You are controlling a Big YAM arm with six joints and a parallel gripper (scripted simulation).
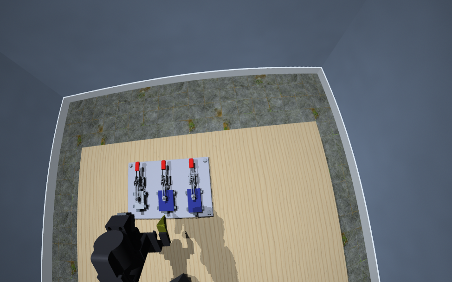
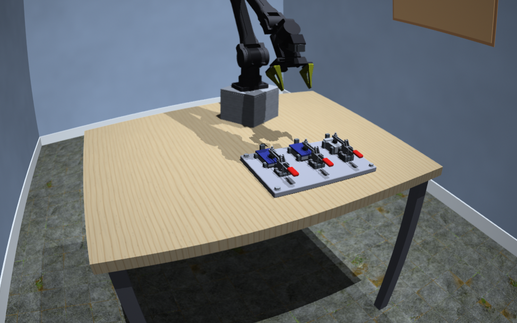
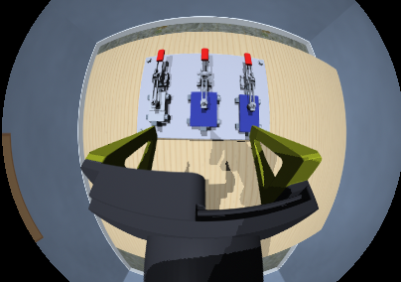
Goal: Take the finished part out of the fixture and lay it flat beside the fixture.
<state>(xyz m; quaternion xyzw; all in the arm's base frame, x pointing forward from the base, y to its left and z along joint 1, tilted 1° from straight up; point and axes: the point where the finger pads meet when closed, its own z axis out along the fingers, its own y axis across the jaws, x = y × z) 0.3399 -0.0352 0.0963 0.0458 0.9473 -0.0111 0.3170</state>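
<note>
A pale grey fixture plate (image 1: 170, 187) lies on the wooden table and carries three toggle clamps with red handles. The finished grey part with the slot (image 1: 140, 201) sits under the left clamp in the top view; it also shows in the exterior view (image 2: 331, 145) and in the wrist view (image 3: 159, 113). Two blue blanks (image 1: 166, 200) (image 1: 194, 200) sit under the middle and right clamps. My gripper (image 2: 290, 76) is open and empty, high above the table near the arm's base and well short of the fixture. Its yellow-green fingers frame the wrist view (image 3: 200, 151).
The arm's grey pedestal (image 2: 249, 104) stands at the table's back edge behind the fixture. Bare table lies to both sides of the plate. A brown board (image 2: 445, 17) hangs on the wall.
</note>
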